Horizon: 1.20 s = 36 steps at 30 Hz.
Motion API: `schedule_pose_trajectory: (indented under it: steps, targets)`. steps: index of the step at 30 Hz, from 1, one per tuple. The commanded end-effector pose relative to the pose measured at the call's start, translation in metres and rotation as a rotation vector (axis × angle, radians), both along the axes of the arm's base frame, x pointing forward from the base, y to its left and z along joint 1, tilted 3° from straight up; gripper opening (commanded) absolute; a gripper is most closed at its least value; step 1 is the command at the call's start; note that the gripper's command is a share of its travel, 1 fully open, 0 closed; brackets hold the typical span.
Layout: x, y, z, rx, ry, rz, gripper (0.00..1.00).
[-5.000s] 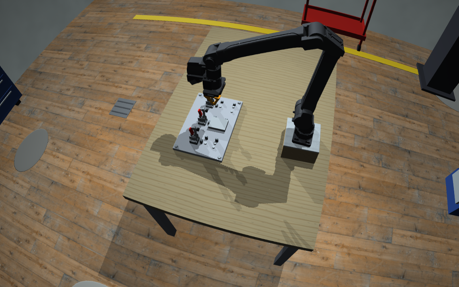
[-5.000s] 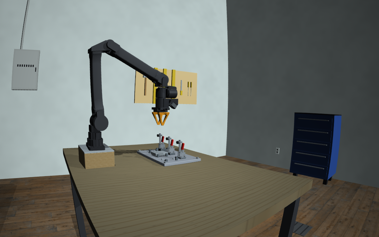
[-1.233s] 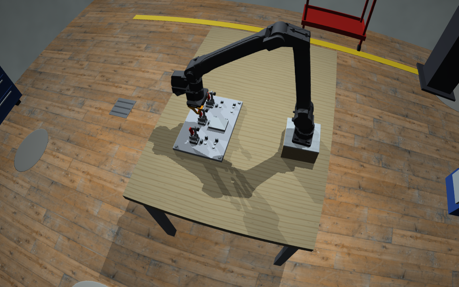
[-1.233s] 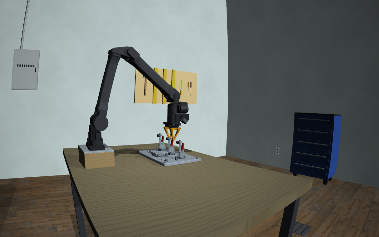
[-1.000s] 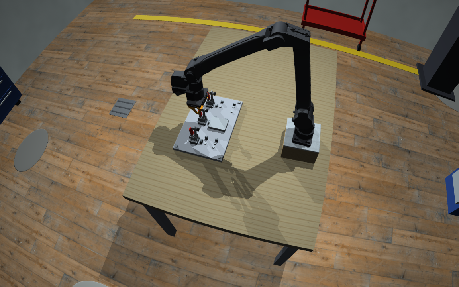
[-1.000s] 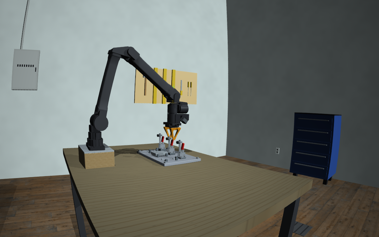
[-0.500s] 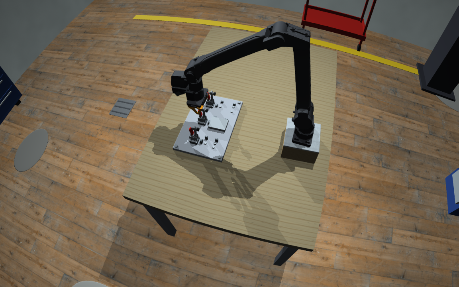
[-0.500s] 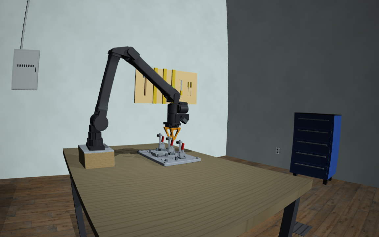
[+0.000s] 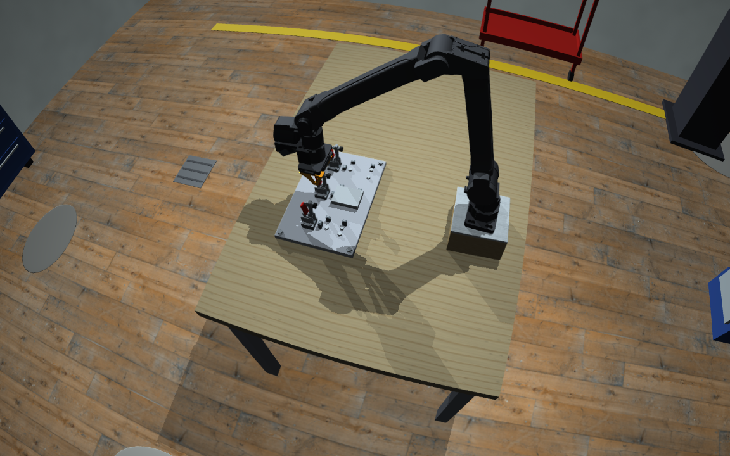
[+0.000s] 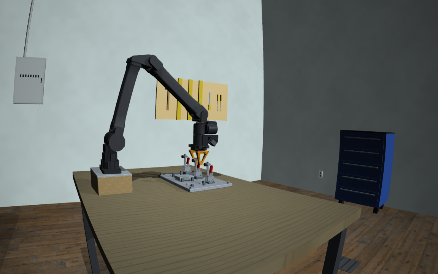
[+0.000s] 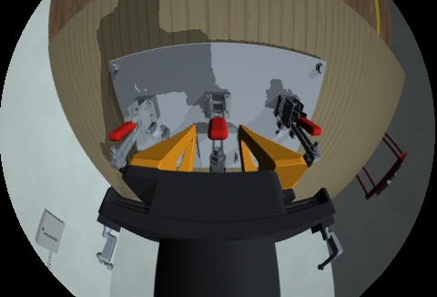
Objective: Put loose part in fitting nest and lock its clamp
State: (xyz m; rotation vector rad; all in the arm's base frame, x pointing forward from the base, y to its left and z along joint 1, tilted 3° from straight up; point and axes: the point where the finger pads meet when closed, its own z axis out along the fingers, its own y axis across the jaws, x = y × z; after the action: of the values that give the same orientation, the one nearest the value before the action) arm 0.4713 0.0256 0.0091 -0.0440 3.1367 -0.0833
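The grey fixture plate (image 9: 373,178) (image 10: 215,185) (image 11: 255,66) lies on the table and carries three toggle clamps with red handles. A flat grey part (image 9: 346,196) lies in the middle nest. My gripper (image 9: 319,180) (image 10: 198,163) (image 11: 217,129) points straight down over the middle clamp. Its orange fingers stand partly open on either side of the middle clamp's upright red handle (image 11: 218,128), and I cannot tell if they touch it. The near clamp's handle (image 9: 303,206) (image 11: 123,129) and the far clamp's handle (image 11: 309,126) stand raised and free.
The arm's base block (image 9: 478,235) (image 10: 111,182) stands on the table to the right of the fixture. A red cart (image 9: 529,31) stands beyond the table's far end. A blue drawer cabinet (image 10: 363,168) stands on the floor.
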Motion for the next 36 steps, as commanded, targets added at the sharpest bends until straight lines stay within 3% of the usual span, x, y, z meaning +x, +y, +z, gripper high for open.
schedule_pose_trajectory:
  steps: [1,3,6,10,36]
  targets:
    - [0.002,-0.007,-0.013,-0.002,0.002,0.001,0.45]
    - [0.011,-0.007,-0.013,-0.001,-0.015,0.001,0.45]
    - [0.002,-0.007,-0.024,-0.002,0.002,0.003,0.45]
    - [0.019,-0.005,-0.002,0.001,-0.058,0.006,0.45]
    - [0.015,-0.006,-0.006,0.000,-0.039,0.006,0.45]
